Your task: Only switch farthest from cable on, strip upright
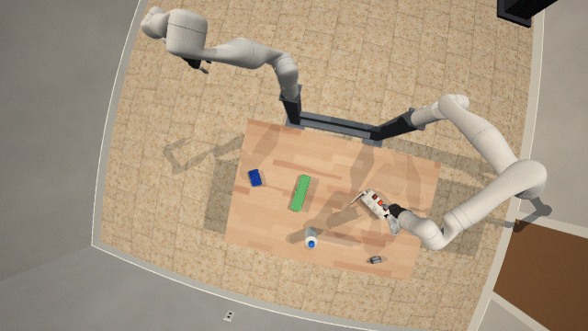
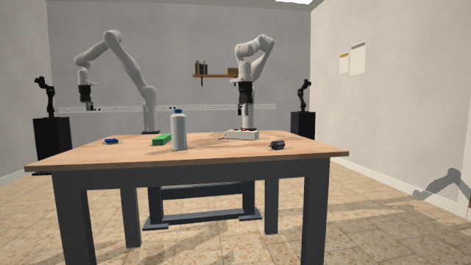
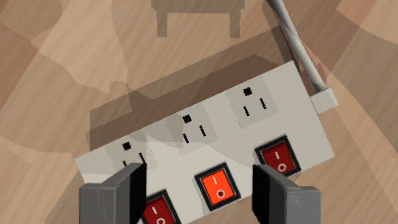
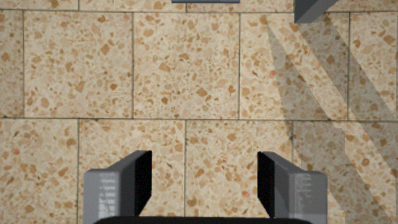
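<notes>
The white power strip (image 1: 371,205) (image 2: 235,135) (image 3: 225,145) lies right way up, with sockets and switches facing up. Its cable (image 1: 356,198) (image 3: 300,47) leaves the right end in the left wrist view. The middle switch (image 3: 217,187) is lit orange; the switch nearest the cable (image 3: 278,156) is dark red, and so is the farthest switch (image 3: 159,212), partly hidden by a finger. My left gripper (image 2: 243,110) (image 3: 199,186) is open and empty above the strip, its fingers to either side of the middle switch in the left wrist view. My right gripper (image 2: 90,107) (image 4: 204,173) is open and empty, away from the table.
A green block (image 1: 300,193) (image 2: 161,139) and a blue block (image 1: 254,177) (image 2: 111,140) lie on the table (image 1: 271,234) (image 2: 110,156). A white bottle (image 1: 310,236) (image 2: 179,132) with a blue cap stands near the front edge. A small dark object (image 1: 376,260) (image 2: 277,144) lies near the front right.
</notes>
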